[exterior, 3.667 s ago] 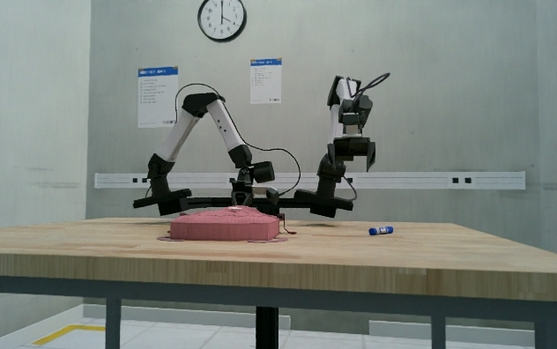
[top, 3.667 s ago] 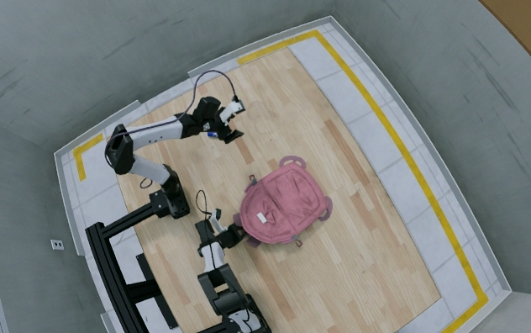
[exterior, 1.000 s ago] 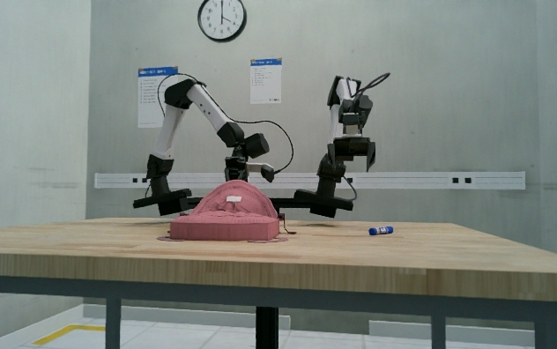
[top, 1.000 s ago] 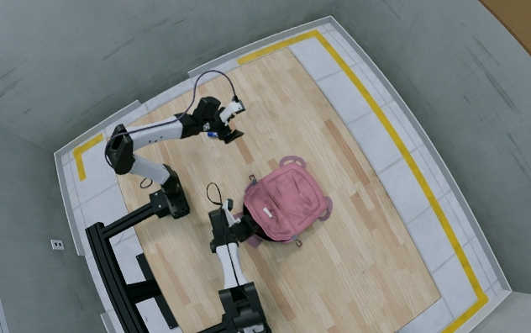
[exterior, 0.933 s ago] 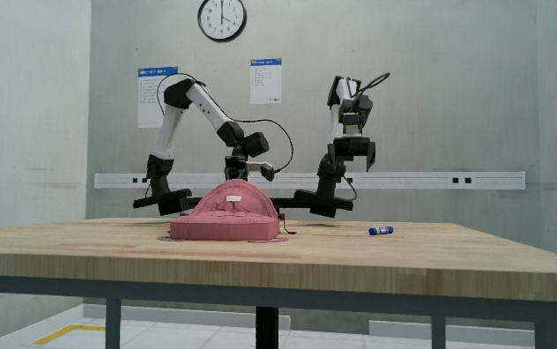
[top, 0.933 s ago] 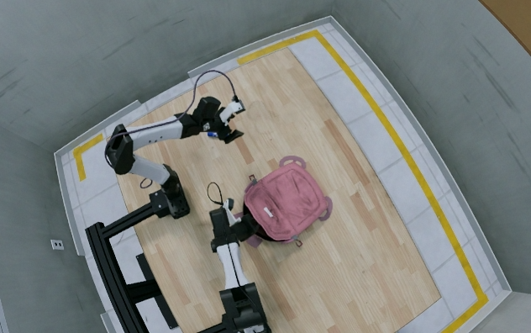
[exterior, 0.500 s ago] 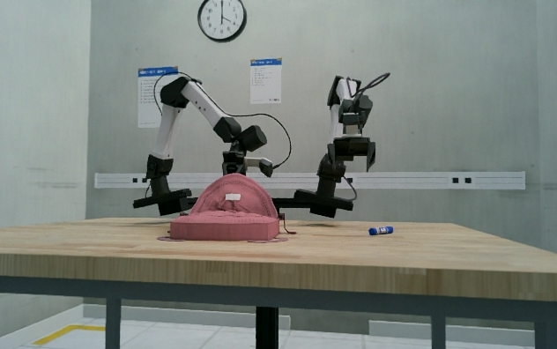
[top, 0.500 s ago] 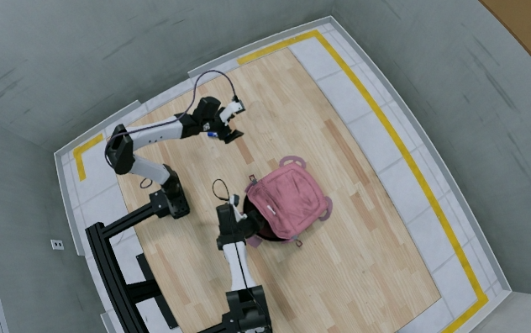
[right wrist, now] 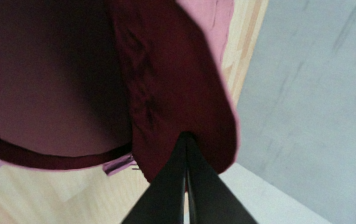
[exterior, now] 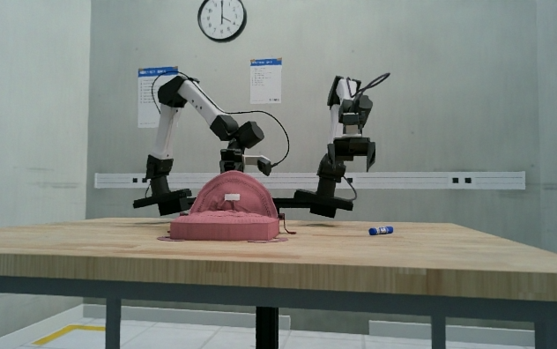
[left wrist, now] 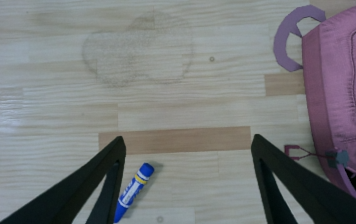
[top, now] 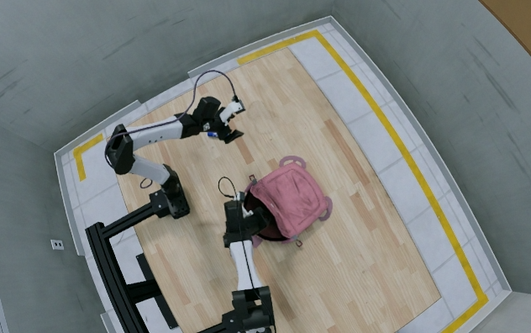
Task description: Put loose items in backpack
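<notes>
While the right arm [top: 244,262] [exterior: 167,132] seems to hold up the flap [top: 270,207] [exterior: 253,194] [right wrist: 172,90] with jaws together, the left arm [top: 155,132] [exterior: 334,121], jaws apart, should next descend to the marker [top: 212,134] [exterior: 381,230] [left wrist: 133,193] on the bench [top: 357,240] [exterior: 441,251] [left wrist: 200,180] [right wrist: 65,202].

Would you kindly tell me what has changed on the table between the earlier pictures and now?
The backpack's flap has been raised off the opening and folded back, baring the dark inside. The right gripper has moved up and over the opening, shut, with nothing visibly grasped. The blue marker, the bag's body and the open left gripper stayed put.
</notes>
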`<state>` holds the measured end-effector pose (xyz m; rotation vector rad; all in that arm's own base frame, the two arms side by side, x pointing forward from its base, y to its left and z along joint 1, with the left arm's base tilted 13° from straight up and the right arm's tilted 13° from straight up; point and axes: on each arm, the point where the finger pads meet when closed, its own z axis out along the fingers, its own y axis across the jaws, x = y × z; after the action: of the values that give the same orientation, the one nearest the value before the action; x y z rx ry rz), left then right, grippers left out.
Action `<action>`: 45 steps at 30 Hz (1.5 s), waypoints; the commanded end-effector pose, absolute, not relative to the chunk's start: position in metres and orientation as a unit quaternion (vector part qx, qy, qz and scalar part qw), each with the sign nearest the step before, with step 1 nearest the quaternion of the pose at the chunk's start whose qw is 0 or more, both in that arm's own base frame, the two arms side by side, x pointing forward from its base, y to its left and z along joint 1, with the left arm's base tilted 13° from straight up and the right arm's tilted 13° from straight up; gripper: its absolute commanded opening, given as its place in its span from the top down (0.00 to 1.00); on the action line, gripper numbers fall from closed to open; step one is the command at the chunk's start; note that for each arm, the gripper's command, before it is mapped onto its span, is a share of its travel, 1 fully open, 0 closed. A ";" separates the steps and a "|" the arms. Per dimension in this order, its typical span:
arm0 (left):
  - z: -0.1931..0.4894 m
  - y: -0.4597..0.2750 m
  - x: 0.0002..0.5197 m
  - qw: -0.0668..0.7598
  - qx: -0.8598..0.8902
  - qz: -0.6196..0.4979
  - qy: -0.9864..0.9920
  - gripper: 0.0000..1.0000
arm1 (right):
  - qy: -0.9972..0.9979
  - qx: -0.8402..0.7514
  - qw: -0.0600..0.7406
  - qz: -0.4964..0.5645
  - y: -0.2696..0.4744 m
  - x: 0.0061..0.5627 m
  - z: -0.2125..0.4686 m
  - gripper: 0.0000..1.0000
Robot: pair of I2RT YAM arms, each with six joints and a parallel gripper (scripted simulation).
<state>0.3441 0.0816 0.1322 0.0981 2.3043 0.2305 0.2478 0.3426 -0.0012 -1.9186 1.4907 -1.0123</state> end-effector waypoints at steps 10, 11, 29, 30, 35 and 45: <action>0.138 0.081 0.347 0.408 0.041 0.092 0.907 0.10 | 0.551 -0.698 0.276 -0.363 0.363 0.277 0.009 1.00; 0.138 0.081 0.347 0.408 0.041 0.092 0.907 0.10 | 0.551 -0.698 0.276 -0.363 0.362 0.279 0.009 1.00; 0.138 0.081 0.347 0.408 0.041 0.092 0.907 0.10 | 0.551 -0.698 0.276 -0.364 0.361 0.311 0.004 1.00; 0.138 0.081 0.347 0.408 0.041 0.092 0.907 0.10 | 0.551 -0.698 0.277 -0.365 0.362 0.322 0.002 1.00; 0.138 0.081 0.347 0.408 0.041 0.092 0.907 0.10 | 0.551 -0.698 0.276 -0.365 0.360 0.330 -0.003 1.00; 0.138 0.081 0.347 0.408 0.041 0.092 0.907 0.10 | 0.550 -0.698 0.276 -0.365 0.358 0.343 -0.013 1.00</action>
<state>0.3441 0.0816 0.1322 0.0981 2.3043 0.2305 0.3303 0.3428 -0.0168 -1.9203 1.4918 -1.0140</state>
